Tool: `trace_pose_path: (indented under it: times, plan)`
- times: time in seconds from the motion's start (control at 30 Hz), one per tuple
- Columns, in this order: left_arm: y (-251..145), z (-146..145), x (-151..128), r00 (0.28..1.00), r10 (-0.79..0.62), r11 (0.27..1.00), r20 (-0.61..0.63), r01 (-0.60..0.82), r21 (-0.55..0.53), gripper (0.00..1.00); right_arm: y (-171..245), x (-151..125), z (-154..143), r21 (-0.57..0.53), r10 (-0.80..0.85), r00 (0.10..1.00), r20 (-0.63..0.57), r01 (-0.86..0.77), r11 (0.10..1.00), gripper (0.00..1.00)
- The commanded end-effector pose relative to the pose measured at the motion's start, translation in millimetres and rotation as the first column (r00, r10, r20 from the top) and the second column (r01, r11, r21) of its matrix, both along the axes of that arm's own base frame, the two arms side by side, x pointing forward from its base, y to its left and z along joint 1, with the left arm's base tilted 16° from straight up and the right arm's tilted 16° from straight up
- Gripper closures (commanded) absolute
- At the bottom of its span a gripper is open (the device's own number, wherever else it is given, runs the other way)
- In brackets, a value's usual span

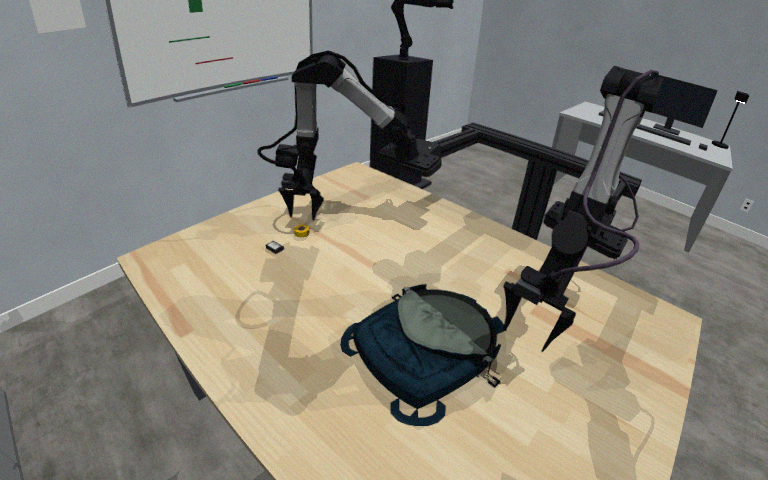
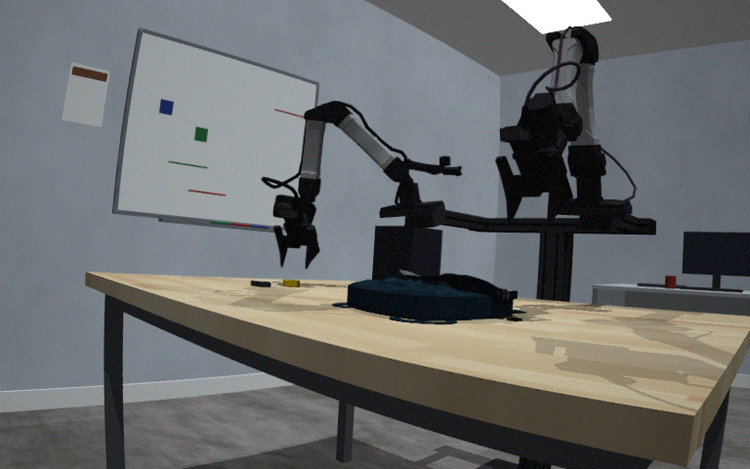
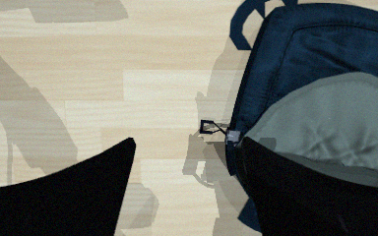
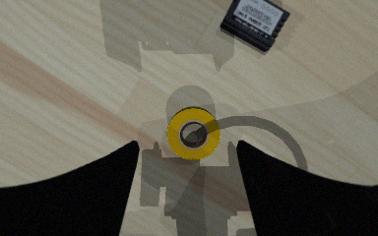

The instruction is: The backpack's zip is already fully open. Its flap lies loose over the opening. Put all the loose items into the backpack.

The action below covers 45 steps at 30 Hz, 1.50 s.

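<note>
on the black block's pale label (image 4: 255,17), small print (too blurred to read).

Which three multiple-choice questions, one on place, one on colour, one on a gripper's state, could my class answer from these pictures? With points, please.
1. Where is the yellow ring?
A) inside the backpack
B) on the table, below the right gripper
C) on the desk

2. What colour is the backpack's outside?
A) red
B) white
C) dark blue

3. How is the left gripper?
A) open
B) shut on the ring
C) shut on the flap

Key:
1 B: the yellow ring (image 1: 301,231) (image 2: 291,282) (image 4: 174,134) lies under the right gripper (image 1: 302,218) (image 2: 295,267) (image 4: 187,144).
2 C: the backpack (image 1: 390,339) (image 2: 409,298) (image 3: 281,54) shows dark blue fabric.
3 A: the left gripper's (image 1: 524,340) (image 2: 529,216) (image 3: 188,140) fingers stand apart.
</note>
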State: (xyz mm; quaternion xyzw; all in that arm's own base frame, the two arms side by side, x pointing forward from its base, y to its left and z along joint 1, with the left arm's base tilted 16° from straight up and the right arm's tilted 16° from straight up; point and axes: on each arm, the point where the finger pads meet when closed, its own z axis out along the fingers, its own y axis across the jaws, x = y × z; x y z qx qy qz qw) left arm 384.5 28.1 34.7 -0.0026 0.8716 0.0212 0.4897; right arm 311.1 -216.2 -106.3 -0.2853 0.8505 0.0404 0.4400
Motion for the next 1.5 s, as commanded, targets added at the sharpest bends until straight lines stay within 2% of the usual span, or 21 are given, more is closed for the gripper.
trace_pose_path:
  times: [0.0,0.53,1.47]
  plan:
    - [1.0,8.9,6.7,1.000,-0.005,1.000,0.025,0.005,0.003,0.10,-4.5,7.2,-9.7,-0.018,0.013,1.000,0.010,-0.013,1.000,0.15]
    - [2.1,9.2,7.4,1.000,-0.005,1.000,0.025,0.005,0.003,0.10,-10.0,20.5,-54.4,-0.009,0.004,1.000,0.003,-0.004,1.000,0.15]
    - [2.5,9.6,9.0,1.000,-0.005,1.000,0.025,0.005,0.003,0.10,-23.3,29.7,-51.7,-0.021,0.012,1.000,0.005,-0.012,1.000,0.15]
